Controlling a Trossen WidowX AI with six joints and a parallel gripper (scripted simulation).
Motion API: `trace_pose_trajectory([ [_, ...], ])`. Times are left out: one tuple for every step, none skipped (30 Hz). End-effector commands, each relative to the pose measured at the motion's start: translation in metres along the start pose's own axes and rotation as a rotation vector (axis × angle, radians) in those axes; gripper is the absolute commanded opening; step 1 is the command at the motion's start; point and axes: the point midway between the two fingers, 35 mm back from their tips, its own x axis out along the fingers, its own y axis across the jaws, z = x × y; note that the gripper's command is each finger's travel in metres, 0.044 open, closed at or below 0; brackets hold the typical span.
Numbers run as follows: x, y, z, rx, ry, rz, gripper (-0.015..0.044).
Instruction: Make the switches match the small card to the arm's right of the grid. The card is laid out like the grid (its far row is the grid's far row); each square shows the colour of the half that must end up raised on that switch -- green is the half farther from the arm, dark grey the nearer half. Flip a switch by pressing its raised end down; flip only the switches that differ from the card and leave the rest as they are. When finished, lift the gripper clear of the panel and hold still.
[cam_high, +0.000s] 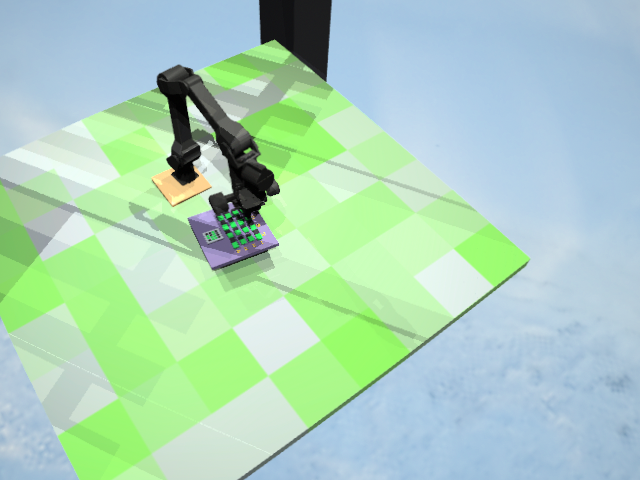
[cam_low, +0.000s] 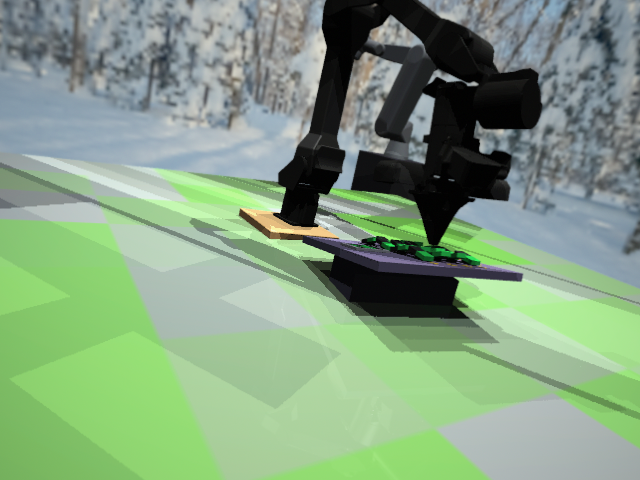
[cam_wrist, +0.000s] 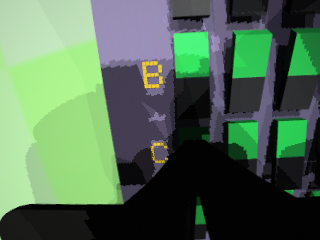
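Observation:
The purple panel (cam_high: 219, 259) (cam_low: 382, 266) (cam_wrist: 130, 30) bears a grid of rocker switches with green and dark grey halves. The small card (cam_high: 212, 236) lies on the panel beside the grid; its squares are too small to read surely. My gripper (cam_high: 252, 217) (cam_low: 435, 243) (cam_wrist: 194, 149) is shut and empty, pointing down. Its tips are at the end switch of the row lettered C, on or just above it; contact cannot be told. Only a shaded green strip of that switch (cam_wrist: 194, 133) shows. The row B end switch (cam_wrist: 191, 55) is uncovered beside it. Fingers hide switches nearer the arm.
A black block (cam_low: 403, 288) holds the panel above the green and white checkered table (cam_high: 206, 377) (cam_low: 248, 382). My arm's base stands on an orange plate (cam_high: 174, 198) (cam_low: 273, 230). A grey arm (cam_low: 403, 93) stands behind, and a dark column (cam_high: 294, 31) rises at the table's far edge.

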Motion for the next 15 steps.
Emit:
trace_pose_trajectory([
  [0.0009,-0.0001,0.0001,0.002,-0.001,0.000,0.0000],
  [0.0010,-0.0001,0.0001,0.002,-0.001,0.000,0.0000],
  [0.0011,-0.0001,0.0001,0.002,-0.001,0.000,0.0000],
  [0.0013,-0.0001,0.0001,0.002,-0.001,0.000,0.0000],
  [0.0014,-0.0001,0.0002,0.002,-0.001,0.000,0.0000],
  [0.0015,-0.0001,0.0002,0.002,-0.001,0.000,0.0000],
  [0.0017,-0.0001,0.0002,0.002,-0.001,0.000,0.0000],
  [0.0018,-0.0001,0.0002,0.002,-0.001,0.000,0.0000],
  [0.0019,-0.0001,0.0002,0.002,-0.001,0.000,0.0000],
  [0.0021,-0.0001,0.0002,0.002,-0.001,0.000,0.0000],
  [0.0022,-0.0001,0.0002,0.002,-0.001,0.000,0.0000],
  [0.0023,-0.0001,0.0002,0.002,-0.001,0.000,0.0000],
  [0.0025,-0.0001,0.0002,0.002,-0.001,0.000,0.0000],
  [0.0026,-0.0001,0.0002,0.002,-0.001,0.000,0.0000],
  [0.0027,-0.0001,0.0002,0.002,-0.001,0.000,0.0000],
])
